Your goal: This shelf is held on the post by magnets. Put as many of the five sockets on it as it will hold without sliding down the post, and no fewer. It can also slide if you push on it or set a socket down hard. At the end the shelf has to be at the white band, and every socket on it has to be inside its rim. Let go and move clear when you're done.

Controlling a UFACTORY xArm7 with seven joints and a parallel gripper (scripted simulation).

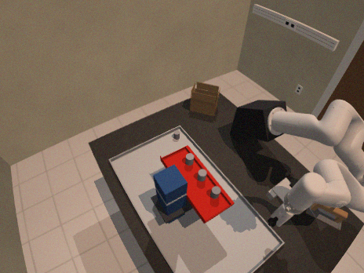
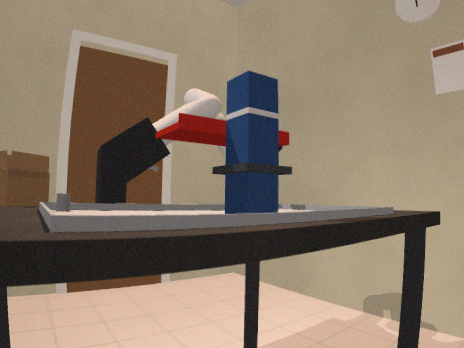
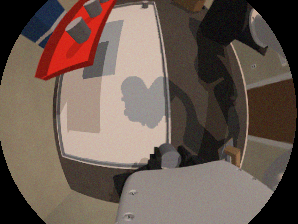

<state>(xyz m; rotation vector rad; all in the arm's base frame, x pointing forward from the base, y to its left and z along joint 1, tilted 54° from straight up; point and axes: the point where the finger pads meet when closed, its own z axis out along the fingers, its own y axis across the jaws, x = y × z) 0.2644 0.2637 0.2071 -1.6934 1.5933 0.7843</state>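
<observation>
Beige walls (image 1: 98, 59); pale tiled floor (image 1: 47, 188). Dark table (image 2: 200, 245) on dark legs. Brown door (image 2: 115, 110) in white frame. Cardboard box (image 1: 205, 98) on table. Round wall clock (image 2: 417, 7), partly cropped.

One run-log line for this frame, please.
gripper: shut on a socket, off the tray's near end | shelf: three sockets inside rim, just under white band | spare socket: tray corner

The setting is a plain indoor room resembling an office or lab: beige walls, tiled floor (image 1: 59, 188), a brown door (image 2: 117, 125) in a white frame, a wall clock (image 2: 416, 9), 1 cardboard box (image 1: 205, 98), and a dark worktable (image 2: 200, 240).
</observation>
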